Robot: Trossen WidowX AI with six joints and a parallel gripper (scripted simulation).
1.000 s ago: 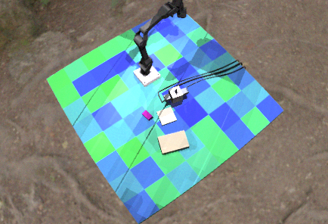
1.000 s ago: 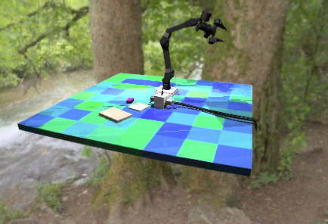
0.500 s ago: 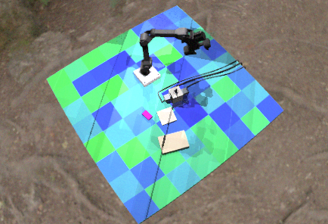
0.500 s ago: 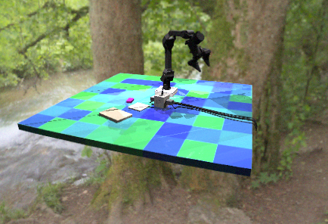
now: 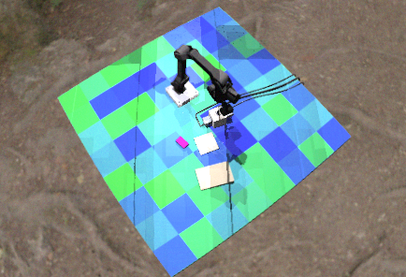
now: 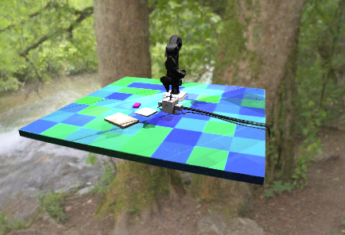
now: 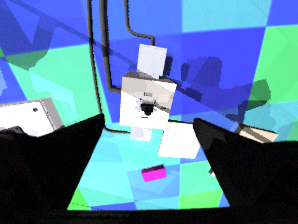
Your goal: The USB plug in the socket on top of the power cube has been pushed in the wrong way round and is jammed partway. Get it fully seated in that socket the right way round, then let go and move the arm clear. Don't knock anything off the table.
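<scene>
The white power cube stands on the checkered table. A small black plug stands in its top face; its seating depth and which way round it is are too small to tell. A small slot shows beside it on the top face. My gripper is open and empty, pointing down above the cube. In the wrist view the fingertips lie on either side of the cube, apart from the plug. In the top view the arm partly covers the cube's top.
White blocks sit at two cube sides, with black cables running to the table edge. A magenta block, a white square and a beige slab lie nearby.
</scene>
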